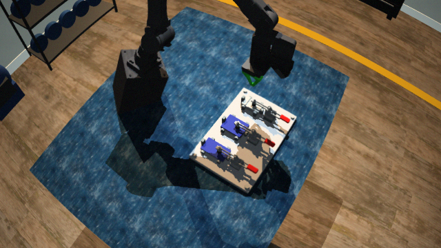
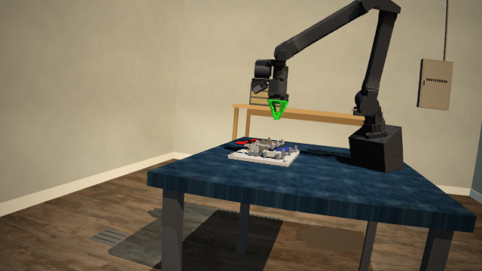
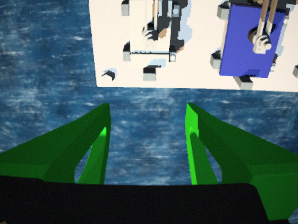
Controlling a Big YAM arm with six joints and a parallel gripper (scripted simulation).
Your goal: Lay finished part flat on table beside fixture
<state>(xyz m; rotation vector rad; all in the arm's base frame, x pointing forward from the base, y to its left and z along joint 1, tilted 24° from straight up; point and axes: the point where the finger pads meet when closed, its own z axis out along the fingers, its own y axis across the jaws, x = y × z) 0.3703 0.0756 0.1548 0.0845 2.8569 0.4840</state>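
My gripper [image 1: 253, 83] [image 2: 277, 116] [image 3: 148, 112] has green fingers standing partly apart, with nothing between them. It hangs well above the table, just off the near end of the white fixture plate [image 1: 214, 132] [image 2: 260, 160] [image 3: 112, 30] in the wrist view. The pale finished part [image 3: 138, 44] sits in the end station, between small stops, with a clamp tip over it; its slot is hard to make out. Two blue blanks [image 1: 209, 146] [image 3: 240, 30] sit in the other stations, each under a clamp tip. All three red handles [image 1: 284, 118] point the same way.
The blue table top [image 1: 193, 69] [image 2: 339, 188] surrounds the fixture. The arm's black base [image 1: 141, 86] [image 2: 376, 150] stands on it to one side. Small posts and clamp arms rise from the plate around each station.
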